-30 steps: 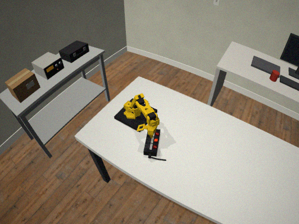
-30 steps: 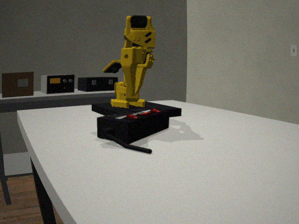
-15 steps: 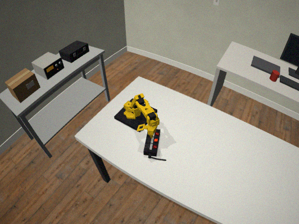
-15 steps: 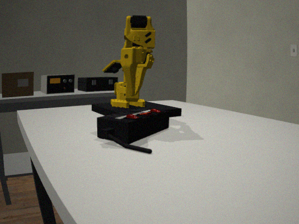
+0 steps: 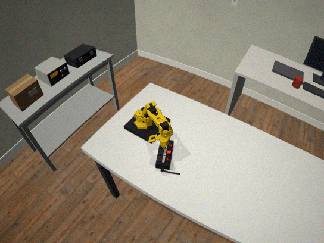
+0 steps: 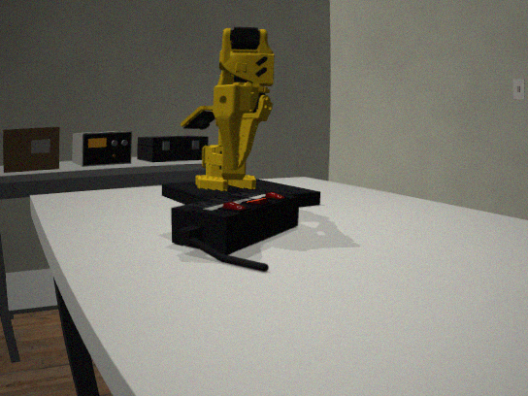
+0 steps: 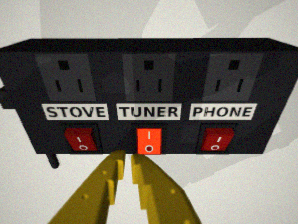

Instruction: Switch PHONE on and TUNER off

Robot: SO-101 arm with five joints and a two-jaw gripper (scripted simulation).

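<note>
The black power strip [image 5: 164, 156] [image 6: 233, 218] [image 7: 145, 90] lies right way up on the white table [image 5: 238, 167], sockets and labels facing up. In the wrist view three red rocker switches show under white labels: STOVE [image 7: 80, 139] is dark, TUNER [image 7: 149, 141] glows bright, PHONE [image 7: 216, 139] is dark. My yellow gripper [image 7: 125, 160] [image 5: 164, 146] is shut and empty. Its tips point down just in front of the TUNER switch, slightly to its left. I cannot tell whether they touch the strip.
The arm's black base plate [image 5: 137, 128] lies just behind the strip. The strip's black cord [image 5: 172, 172] [image 6: 228, 258] sticks out toward the table's front. A side shelf [image 5: 56, 86] with boxes and a desk [image 5: 268, 77] stand apart from the table.
</note>
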